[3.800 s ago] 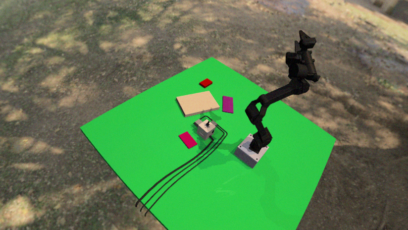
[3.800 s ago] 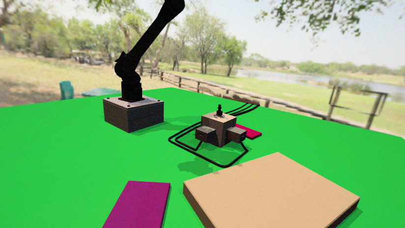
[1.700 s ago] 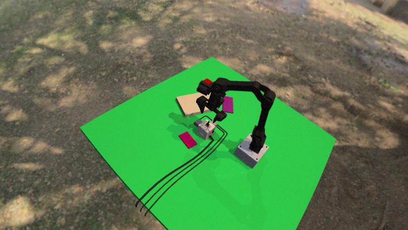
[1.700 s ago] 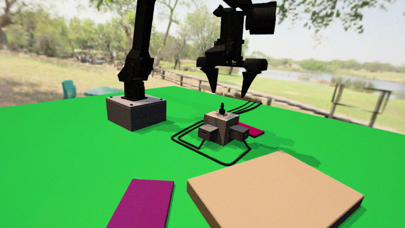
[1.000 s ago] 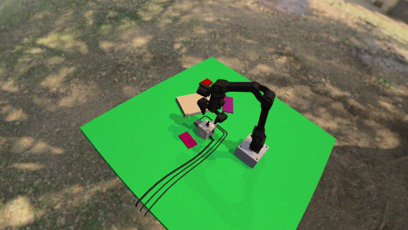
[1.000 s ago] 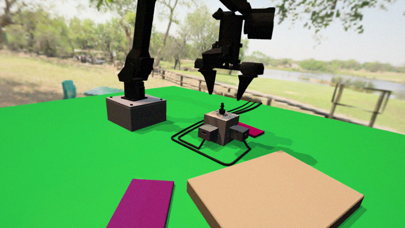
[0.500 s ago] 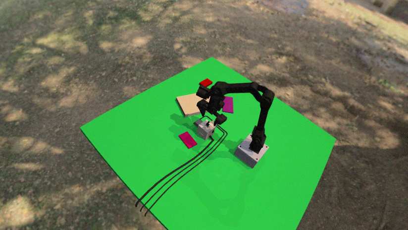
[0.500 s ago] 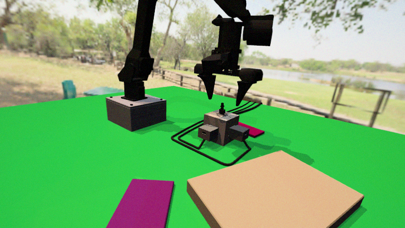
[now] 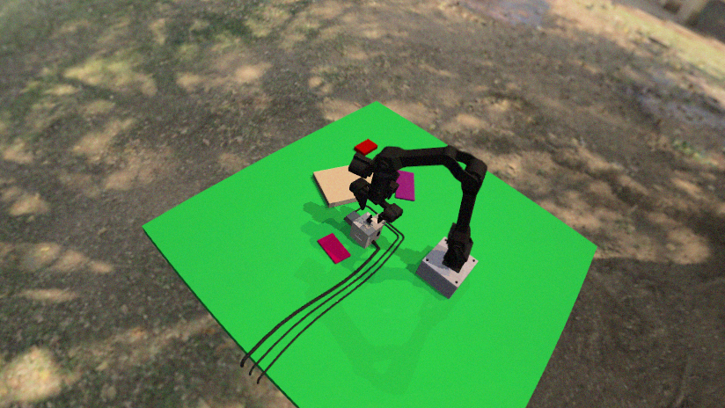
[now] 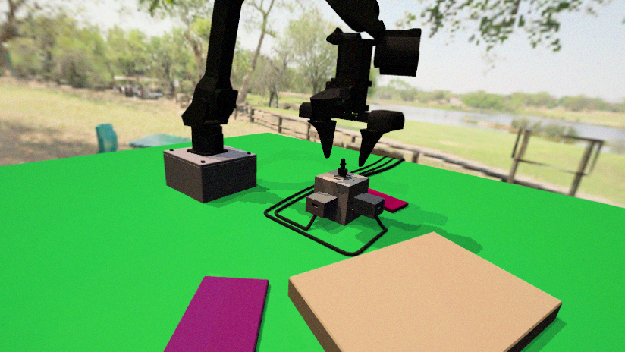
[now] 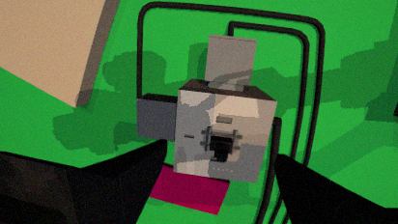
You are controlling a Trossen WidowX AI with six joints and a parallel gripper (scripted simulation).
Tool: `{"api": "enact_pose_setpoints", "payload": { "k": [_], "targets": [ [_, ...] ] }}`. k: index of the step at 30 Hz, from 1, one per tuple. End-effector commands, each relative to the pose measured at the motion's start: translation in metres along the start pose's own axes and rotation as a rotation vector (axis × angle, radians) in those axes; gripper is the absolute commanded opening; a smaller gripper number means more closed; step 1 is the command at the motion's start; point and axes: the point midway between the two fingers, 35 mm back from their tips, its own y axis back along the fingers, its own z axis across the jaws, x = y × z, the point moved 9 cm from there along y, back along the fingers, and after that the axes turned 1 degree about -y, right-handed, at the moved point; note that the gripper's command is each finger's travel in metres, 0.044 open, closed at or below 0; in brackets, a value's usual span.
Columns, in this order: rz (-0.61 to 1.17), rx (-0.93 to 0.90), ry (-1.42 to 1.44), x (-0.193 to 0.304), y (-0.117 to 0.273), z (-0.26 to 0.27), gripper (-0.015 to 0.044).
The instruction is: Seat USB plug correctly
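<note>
Exterior view, near to far: tan slab; purple tile; power cube ringed by black cables; USB plug standing upright in the cube's top socket, still proud of it. Gripper hangs directly above the plug, fingers pointing down, jaws fairly wide and holding nothing, straddling the plug's vertical axis. Arm base behind.

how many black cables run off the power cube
3: black cables lie side by side on the green table, looping round the grey power cube and trailing off its near edge.
</note>
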Motion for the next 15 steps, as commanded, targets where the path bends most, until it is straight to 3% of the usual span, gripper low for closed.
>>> {"api": "enact_pose_setpoints", "payload": {
  "k": [1, 11, 15],
  "targets": [
    [0.000, -0.002, 0.000, 0.0001, 0.0003, 0.0002, 0.0256],
    [0.000, -0.002, 0.000, 0.0001, 0.0003, 0.0002, 0.0000],
    [0.000, -0.002, 0.000, 0.0001, 0.0003, 0.0002, 0.0000]
  ]
}}
